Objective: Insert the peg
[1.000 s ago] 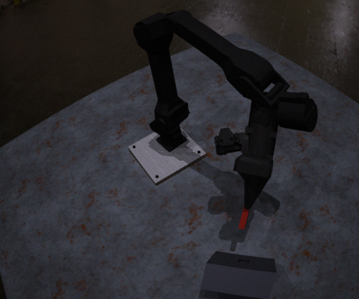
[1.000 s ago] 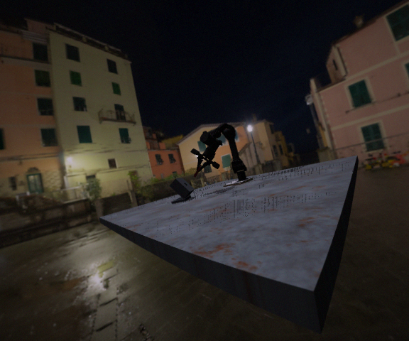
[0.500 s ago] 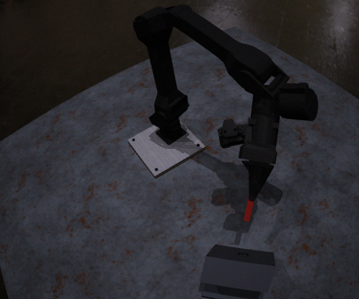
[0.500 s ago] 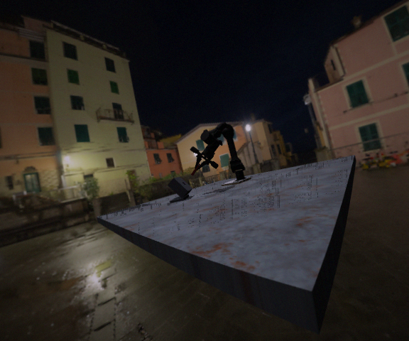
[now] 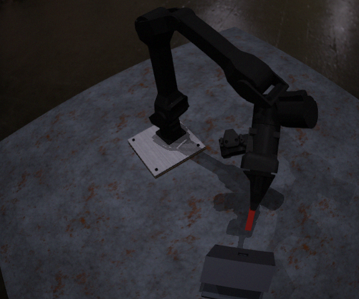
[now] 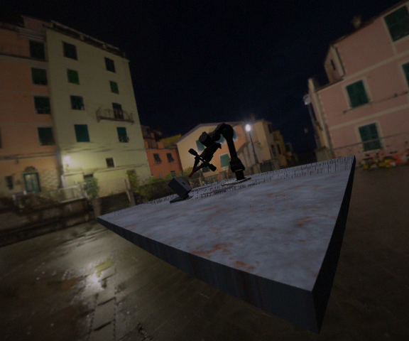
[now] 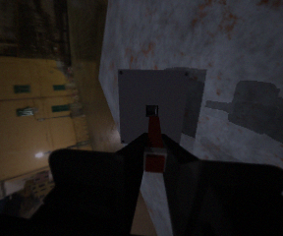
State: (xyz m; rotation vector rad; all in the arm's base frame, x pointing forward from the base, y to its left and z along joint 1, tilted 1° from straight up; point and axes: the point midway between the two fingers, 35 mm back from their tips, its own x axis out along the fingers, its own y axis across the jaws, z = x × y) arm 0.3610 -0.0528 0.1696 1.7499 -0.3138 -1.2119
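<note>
My gripper is shut on the red peg. The peg is square-ended with flat sides and is held off the table, tilted, its lower end pointing toward the panel. The dark grey sloped panel has one rectangular hole in its face. In the wrist view the peg's far end appears just below the hole, slightly to its right. In the exterior view the peg is small, its lower end above the panel face. A gap shows between peg and panel in the top view.
The arm's pale base plate is bolted down behind and left of the gripper in the top view. The panel block stands on a thin foot on the mottled blue-grey table. Arm shadows fall between the base and the panel.
</note>
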